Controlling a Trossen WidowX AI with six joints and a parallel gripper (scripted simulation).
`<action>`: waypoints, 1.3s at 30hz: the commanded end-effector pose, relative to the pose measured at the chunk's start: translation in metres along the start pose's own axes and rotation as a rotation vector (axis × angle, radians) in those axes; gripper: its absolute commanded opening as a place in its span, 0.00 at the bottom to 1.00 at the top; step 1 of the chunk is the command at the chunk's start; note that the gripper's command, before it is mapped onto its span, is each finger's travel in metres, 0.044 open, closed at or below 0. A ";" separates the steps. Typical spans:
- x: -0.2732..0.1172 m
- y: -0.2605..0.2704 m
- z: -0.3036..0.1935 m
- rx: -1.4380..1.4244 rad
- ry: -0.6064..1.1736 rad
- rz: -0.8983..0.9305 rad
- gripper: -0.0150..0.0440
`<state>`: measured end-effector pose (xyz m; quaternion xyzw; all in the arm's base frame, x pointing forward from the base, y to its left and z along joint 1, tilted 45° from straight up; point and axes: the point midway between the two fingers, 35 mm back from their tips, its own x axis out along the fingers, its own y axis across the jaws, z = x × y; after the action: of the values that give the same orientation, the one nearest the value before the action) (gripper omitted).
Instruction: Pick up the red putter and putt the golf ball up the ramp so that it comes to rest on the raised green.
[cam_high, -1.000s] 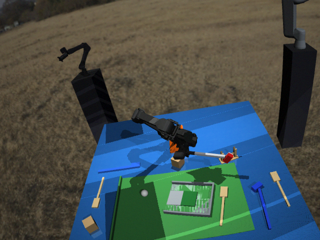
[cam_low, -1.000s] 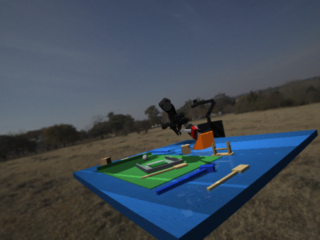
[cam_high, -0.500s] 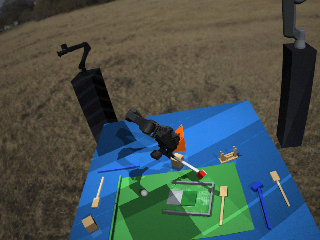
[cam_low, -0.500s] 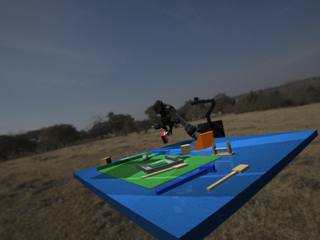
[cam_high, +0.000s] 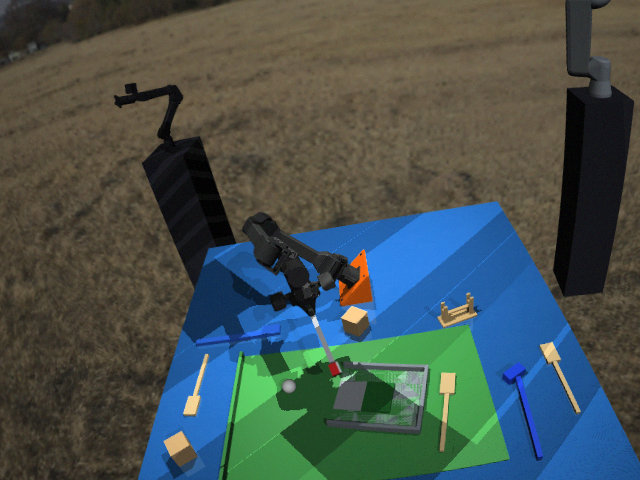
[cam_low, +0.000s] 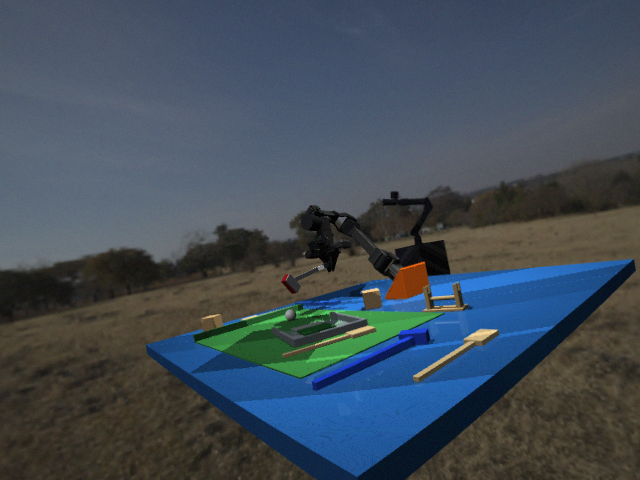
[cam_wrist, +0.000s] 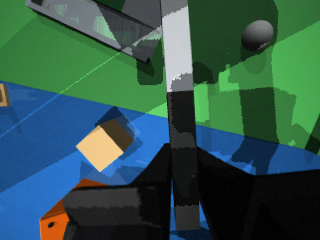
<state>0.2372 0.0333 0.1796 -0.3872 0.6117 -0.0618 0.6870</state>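
Green mat (cam_high: 465, 413) shadow, putter (cam_wrist: 177, 60) head cropped

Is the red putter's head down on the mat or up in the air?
In the air. The exterior view shows the red putter held by the gripper with its head well above the green mat, short of the golf ball.

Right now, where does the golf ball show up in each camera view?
Top: golf ball on the green mat, left of the grey-framed raised green.
Exterior: ball at the mat's far edge, behind the frame.
Wrist: ball upper right, right of the putter shaft.
Shared landmark: the raised green's grey frame.
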 end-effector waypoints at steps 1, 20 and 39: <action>-0.002 -0.020 -0.020 0.133 0.005 -0.033 0.25; -0.011 -0.063 -0.082 0.489 0.013 -0.128 0.25; 0.029 -0.068 -0.084 0.531 0.121 -0.147 0.25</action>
<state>0.1953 -0.0651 0.2055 -0.2308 0.5825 -0.2885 0.7241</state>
